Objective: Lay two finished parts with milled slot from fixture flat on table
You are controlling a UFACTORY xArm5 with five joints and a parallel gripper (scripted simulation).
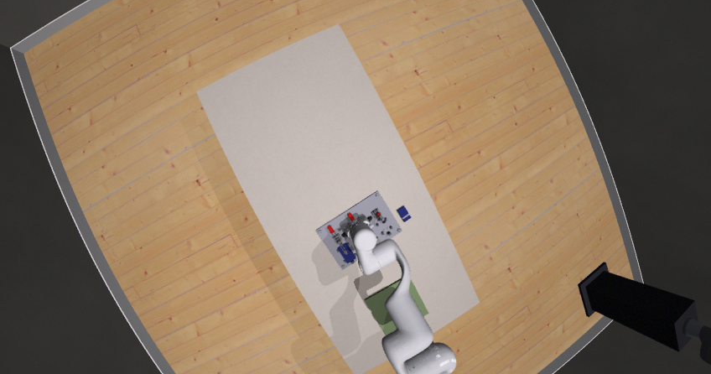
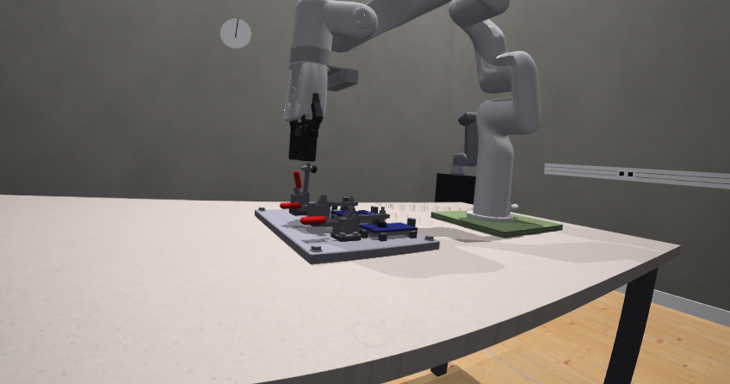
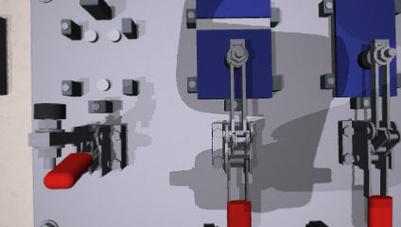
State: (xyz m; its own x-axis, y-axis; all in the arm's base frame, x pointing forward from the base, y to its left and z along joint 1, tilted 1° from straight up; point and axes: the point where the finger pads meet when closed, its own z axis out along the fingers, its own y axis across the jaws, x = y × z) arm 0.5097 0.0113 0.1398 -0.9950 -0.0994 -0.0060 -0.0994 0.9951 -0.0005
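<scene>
One blue slotted part (image 1: 402, 211) lies flat on the table beside the fixture plate (image 1: 366, 204) (image 2: 379, 248) (image 3: 161, 61); its dark edge (image 3: 3, 57) shows in the wrist view. The other slotted part (image 3: 213, 63) (image 2: 361, 212) sits in the middle nest, its clamp lowered onto it, red handle (image 3: 238, 214) (image 2: 290, 205) lying down. The blank (image 1: 348, 251) (image 2: 389, 226) (image 3: 361, 24) sits in the end nest under a lowered clamp. My gripper (image 2: 302, 158) (image 3: 262, 225) is partly open and empty, above the handle side of the plate. The arm hides it in the top view.
The third nest is empty; its clamp stands raised, with its red handle (image 2: 297, 179) (image 3: 68, 171) and arm sticking up near my gripper's side of the plate. The blank's clamp handle (image 2: 313, 219) (image 3: 380, 211) lies low. A green base plate (image 1: 418, 300) (image 2: 537, 225) carries the arm.
</scene>
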